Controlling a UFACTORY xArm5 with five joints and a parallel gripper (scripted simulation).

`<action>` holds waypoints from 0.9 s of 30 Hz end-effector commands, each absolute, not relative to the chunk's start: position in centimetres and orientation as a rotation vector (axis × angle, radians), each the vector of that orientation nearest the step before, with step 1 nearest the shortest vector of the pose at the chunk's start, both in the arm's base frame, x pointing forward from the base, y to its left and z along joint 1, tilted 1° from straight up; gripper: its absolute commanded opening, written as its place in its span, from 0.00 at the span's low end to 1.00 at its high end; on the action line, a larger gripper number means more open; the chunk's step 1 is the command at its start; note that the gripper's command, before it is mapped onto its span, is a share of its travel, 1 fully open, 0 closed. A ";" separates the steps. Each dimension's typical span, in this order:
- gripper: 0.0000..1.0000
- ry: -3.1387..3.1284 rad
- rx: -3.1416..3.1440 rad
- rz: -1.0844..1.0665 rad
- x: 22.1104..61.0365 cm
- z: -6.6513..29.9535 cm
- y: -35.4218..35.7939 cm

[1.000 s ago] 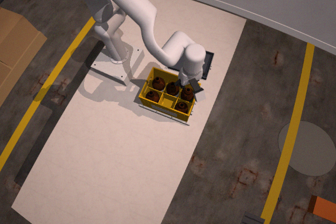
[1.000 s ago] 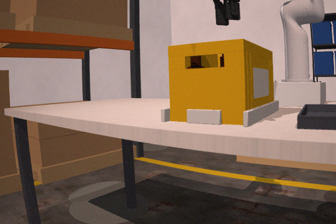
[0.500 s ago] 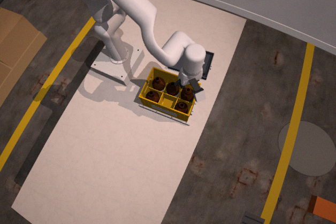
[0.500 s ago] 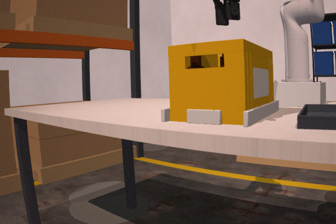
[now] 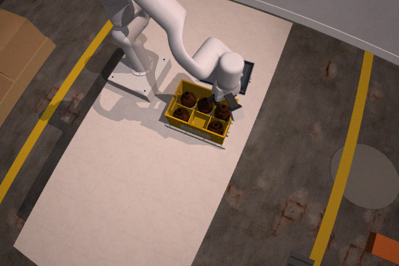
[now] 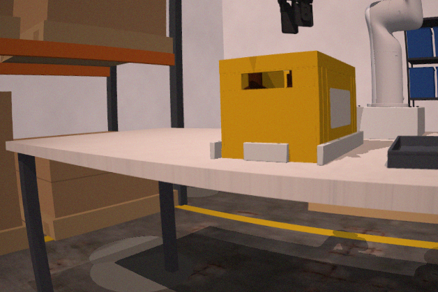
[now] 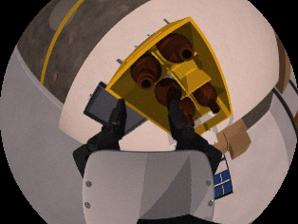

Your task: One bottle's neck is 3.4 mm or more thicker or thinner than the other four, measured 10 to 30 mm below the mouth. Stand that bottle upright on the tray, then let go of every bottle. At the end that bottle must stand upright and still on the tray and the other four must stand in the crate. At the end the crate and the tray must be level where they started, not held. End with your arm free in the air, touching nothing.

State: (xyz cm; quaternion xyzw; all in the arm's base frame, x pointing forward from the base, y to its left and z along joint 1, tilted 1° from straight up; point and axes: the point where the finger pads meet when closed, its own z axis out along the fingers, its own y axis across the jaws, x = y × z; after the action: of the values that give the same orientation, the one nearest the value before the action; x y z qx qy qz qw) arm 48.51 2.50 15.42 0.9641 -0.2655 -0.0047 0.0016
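Note:
Brown bottles stand in the yellow crate (image 5: 174, 122) (image 6: 268, 115) (image 7: 135, 102). In the top view the far row holds a left bottle (image 5: 187, 99), a middle bottle (image 5: 204, 105) and a right bottle (image 5: 222, 112); the near row holds a left bottle (image 5: 180, 114) and a right bottle (image 5: 215, 127), its middle compartment empty. I cannot tell which neck differs. My gripper (image 5: 223, 102) (image 6: 298, 28) (image 7: 147, 106) is open and empty, above the crate near its far right end. The dark tray (image 5: 247, 77) (image 6: 406, 162) (image 7: 104, 106) lies level beyond the crate, partly hidden by the arm; no bottle shows on it.
Low pale guide strips (image 5: 190, 134) (image 6: 266, 152) stand on the table (image 5: 129, 192) (image 6: 141, 146) around the crate's foot. The arm's base (image 5: 130, 84) (image 6: 389, 122) stands left of the crate in the top view. The crate's walls and dividers rise around the bottles.

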 end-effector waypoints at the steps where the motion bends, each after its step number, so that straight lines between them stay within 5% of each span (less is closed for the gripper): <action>1: 0.65 -0.834 3.027 -0.008 48.6 15.5 2.5; 27: 0.65 -0.834 3.027 -0.009 48.7 12.9 2.6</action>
State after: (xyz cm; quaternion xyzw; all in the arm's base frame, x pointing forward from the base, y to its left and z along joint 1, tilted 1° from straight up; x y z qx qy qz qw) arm 48.52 2.54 13.04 0.9641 -0.2655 -0.0049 0.0016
